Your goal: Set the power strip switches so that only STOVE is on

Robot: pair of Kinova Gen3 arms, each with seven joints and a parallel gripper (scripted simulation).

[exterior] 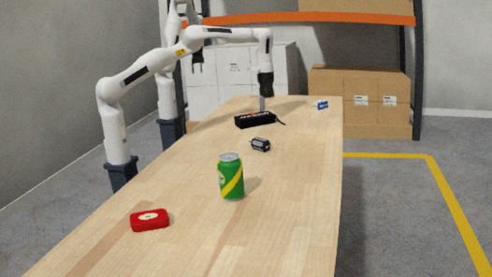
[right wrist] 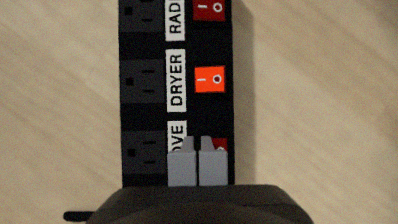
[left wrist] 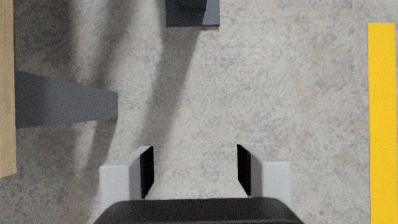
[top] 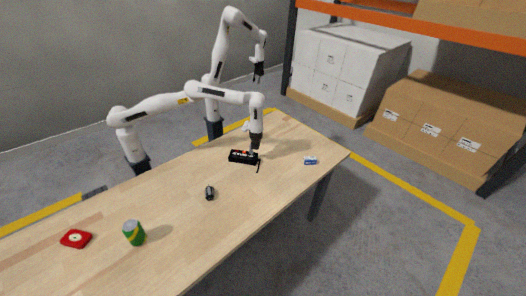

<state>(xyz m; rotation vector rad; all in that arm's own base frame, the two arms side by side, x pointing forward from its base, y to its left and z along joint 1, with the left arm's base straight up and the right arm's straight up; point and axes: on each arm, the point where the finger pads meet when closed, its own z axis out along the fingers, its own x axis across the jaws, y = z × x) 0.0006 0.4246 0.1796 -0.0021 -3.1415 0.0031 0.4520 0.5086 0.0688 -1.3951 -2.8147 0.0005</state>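
Note:
The black power strip [top: 242, 160] [exterior: 254, 122] [right wrist: 210, 111] lies on the table, switches up. In the right wrist view the DRYER switch [right wrist: 209, 85] is bright orange, lit. The switch [right wrist: 210, 14] beside the cut-off label "RADI" is dark red, unlit. The STOVE switch [right wrist: 221, 143] shows only a dark red corner; its label reads "OVE", and fingers hide the rest. My right gripper [top: 252, 151] [exterior: 262, 109] [right wrist: 197, 153] is shut and empty, fingertips over the STOVE label and switch; contact cannot be told. My left gripper [top: 257, 80] [exterior: 197, 71] [left wrist: 195, 163] is open and empty, raised beyond the table.
On the table [top: 175, 200] [exterior: 290, 206] are a small black object [top: 209, 193] [exterior: 260, 144], a green can [top: 134, 233] [exterior: 231, 180], a red box [top: 76, 239] [exterior: 150, 221] and a blue-and-white box [top: 310, 160] [exterior: 322, 105]. A short cord leaves the strip's end.

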